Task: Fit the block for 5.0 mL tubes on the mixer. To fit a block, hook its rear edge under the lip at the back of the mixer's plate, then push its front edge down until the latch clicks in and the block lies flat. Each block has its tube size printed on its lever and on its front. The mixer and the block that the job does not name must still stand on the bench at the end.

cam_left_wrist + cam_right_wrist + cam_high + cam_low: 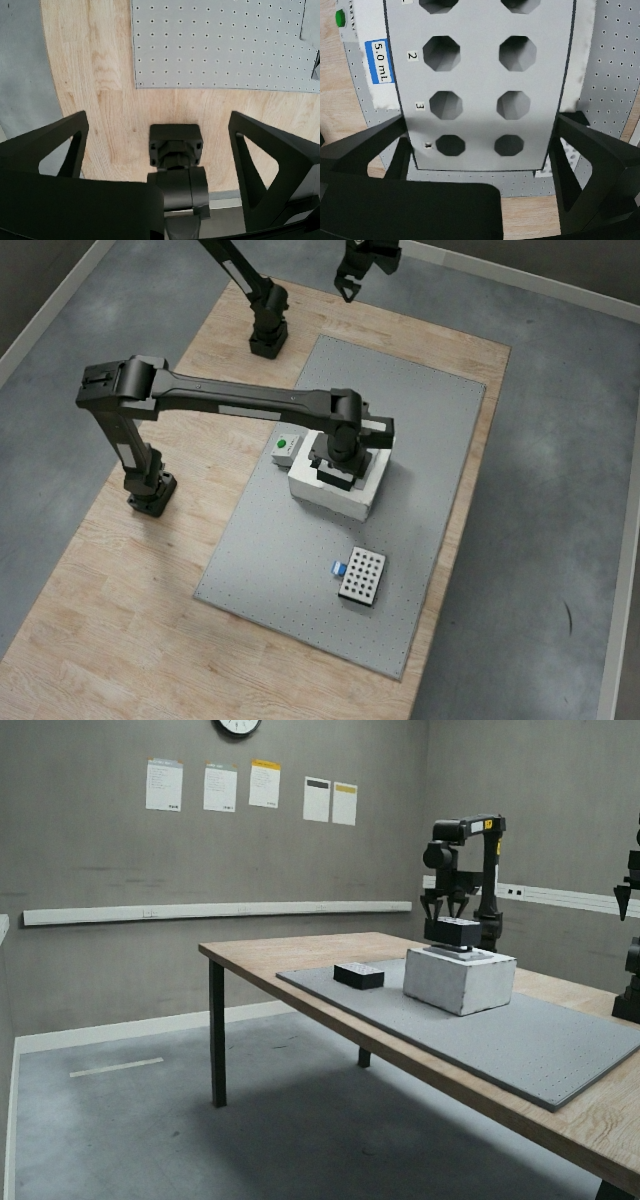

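The 5.0 mL block (334, 478) (452, 932) (480, 75) is black with a pale, holed top. Its blue-edged label (380, 62) reads 5.0 mL. My right gripper (445, 919) (479, 118) is shut on this block by its sides, over the mixer (325, 499) (460, 984). The block looks roughly level, at or just above the mixer's grey plate (473, 955); contact and the rear lip are hidden. The other block (363, 574) (359, 973) lies on the perforated mat, its blue lever (339, 569) sticking out; its print is unreadable. My left gripper (369, 280) (158, 118) is open and empty, far from both blocks.
A small control box (287, 450) with a green button (281, 443) (340, 18) stands beside the mixer, toward the arm bases. The perforated mat (268, 544) (537, 1050) lies under the mixer and the other block. The right arm reaches across the mixer.
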Controlling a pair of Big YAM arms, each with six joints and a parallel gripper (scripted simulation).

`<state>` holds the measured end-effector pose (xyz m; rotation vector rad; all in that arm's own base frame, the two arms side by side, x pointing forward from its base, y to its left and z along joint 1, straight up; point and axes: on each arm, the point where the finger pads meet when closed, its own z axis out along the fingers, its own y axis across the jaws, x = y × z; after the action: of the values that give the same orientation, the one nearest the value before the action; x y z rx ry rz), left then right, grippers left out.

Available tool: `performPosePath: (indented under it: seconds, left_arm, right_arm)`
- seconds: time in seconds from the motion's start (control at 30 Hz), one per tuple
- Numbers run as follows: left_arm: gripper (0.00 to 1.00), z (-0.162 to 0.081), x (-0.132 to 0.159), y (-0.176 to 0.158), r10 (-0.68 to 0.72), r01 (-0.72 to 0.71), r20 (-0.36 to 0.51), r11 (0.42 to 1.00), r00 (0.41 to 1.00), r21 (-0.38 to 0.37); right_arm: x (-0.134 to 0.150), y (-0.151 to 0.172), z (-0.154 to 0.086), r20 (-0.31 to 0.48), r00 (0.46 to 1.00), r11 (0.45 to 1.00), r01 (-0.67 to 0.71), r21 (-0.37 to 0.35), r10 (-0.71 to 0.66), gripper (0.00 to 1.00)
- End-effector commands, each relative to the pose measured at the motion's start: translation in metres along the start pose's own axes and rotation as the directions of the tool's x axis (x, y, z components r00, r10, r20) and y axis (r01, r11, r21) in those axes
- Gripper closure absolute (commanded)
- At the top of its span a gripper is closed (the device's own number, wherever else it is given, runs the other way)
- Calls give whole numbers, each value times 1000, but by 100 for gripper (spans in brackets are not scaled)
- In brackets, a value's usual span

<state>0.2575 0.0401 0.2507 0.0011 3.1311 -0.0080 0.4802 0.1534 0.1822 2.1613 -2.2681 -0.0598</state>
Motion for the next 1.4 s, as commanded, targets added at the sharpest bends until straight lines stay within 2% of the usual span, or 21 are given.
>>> performPosePath:
  seconds: [0.0,0.27,0.5,0.7,1.13,1.37]
  left_arm:
    - [0,-20,-14,-1,6,-6,52,1000,999,-5]
    - [0,-8,-7,-3,6,-6,22,1000,1000,-1]
    - [0,-2,-4,-3,6,-6,9,1000,1000,1]
    - [0,-3,-5,-3,7,-7,12,1000,1000,1]
    - [0,-18,-14,-2,7,-6,51,1000,999,-5]
    - [0,-21,-15,-1,7,-6,59,1000,998,-7]
  right_arm:
    - [-23,-34,-63,65,998,991,-24,135,15,100]
    - [-58,-26,-72,73,997,990,-6,140,-4,100]
    - [-47,-35,-62,62,998,992,-18,127,10,100]
    - [-38,-38,-77,81,997,986,-14,164,1,100]
    - [-54,-29,-86,87,996,982,16,187,-33,100]
    - [-54,-22,-90,85,996,985,1,172,-16,100]
